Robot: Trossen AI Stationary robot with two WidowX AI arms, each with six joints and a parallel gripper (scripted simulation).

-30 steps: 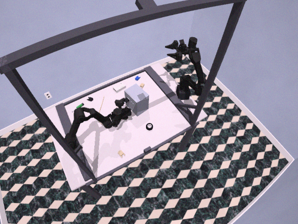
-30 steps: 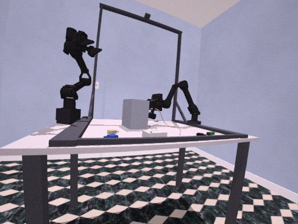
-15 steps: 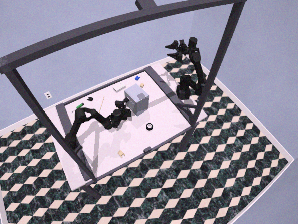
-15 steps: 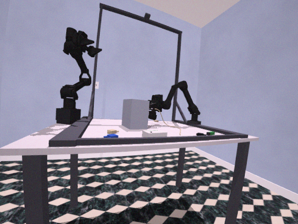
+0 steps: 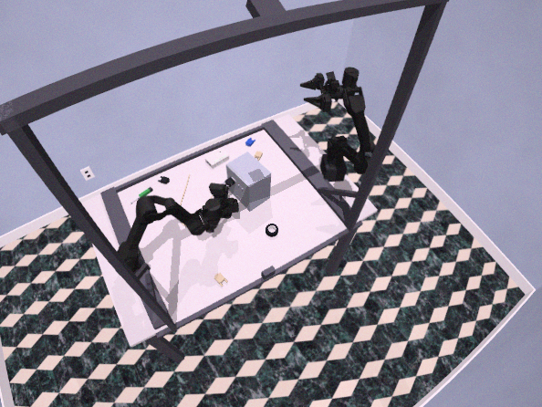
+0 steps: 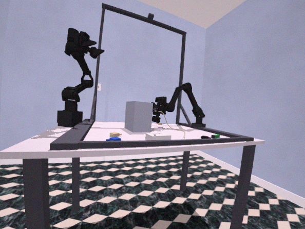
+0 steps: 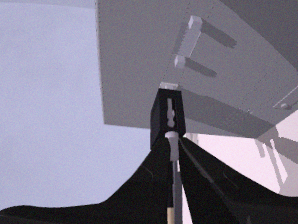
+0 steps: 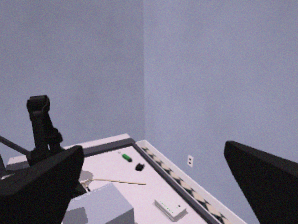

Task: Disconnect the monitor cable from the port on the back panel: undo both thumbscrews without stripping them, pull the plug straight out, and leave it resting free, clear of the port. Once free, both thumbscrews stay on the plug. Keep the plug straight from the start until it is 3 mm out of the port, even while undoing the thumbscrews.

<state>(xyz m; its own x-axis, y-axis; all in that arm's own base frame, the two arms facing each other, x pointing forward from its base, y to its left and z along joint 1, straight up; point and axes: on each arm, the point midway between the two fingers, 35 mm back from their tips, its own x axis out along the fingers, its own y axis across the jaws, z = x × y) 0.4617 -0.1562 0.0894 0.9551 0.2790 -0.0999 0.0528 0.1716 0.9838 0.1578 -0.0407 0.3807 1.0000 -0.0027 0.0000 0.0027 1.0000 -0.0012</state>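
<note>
Seen from outside, the near edge of the worktop (image 5: pixel 301 246) (image 6: pixel 110 149) (image 7: pixel 225 160) (image 8: pixel 152 186) has a blue piece (image 5: pixel 250 142) (image 6: pixel 114 138) beside a tan clip (image 5: pixel 258 155) (image 6: pixel 115 134), with a white box (image 5: pixel 217 159) (image 6: pixel 158 136) (image 8: pixel 170 208) between them and a black piece (image 5: pixel 163 180) (image 6: pixel 204 137) (image 8: pixel 139 167). Just beside the black piece lies a green-handled screwdriver (image 5: pixel 145 193) (image 6: pixel 215 136) (image 8: pixel 127 158). Behind the white box the grey case (image 5: pixel 258 187) (image 6: pixel 138 116) (image 7: pixel 130 75) (image 8: pixel 107 205) stands upright. The black plug (image 7: pixel 155 120) is at the case's panel, its front end up against a light port piece (image 7: pixel 169 85); in the left wrist view I cannot tell how deeply it is seated, nor how far the thumbscrews are undone. The left fingers are pressed almost together behind the plug, pinching a light grey stem (image 7: pixel 173 150) at its rear. The tan cable (image 5: pixel 185 189) (image 6: pixel 167 120) (image 7: pixel 170 215) (image 8: pixel 122 181) droops from the left arm (image 5: pixel 196 224) (image 6: pixel 188 88) to the worktop. The right fingers (image 5: pixel 312 85) (image 6: pixel 90 42) are spread wide, holding nothing, high up and well apart from the case. Farther back, from the same outside viewpoint, a second tan clip (image 5: pixel 221 278) (image 6: pixel 159 123) lies on the worktop; from above, a black ring (image 5: pixel 266 233) lies flat near the case.

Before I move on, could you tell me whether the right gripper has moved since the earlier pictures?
No; the right gripper keeps its place beside the frame's post.
</note>
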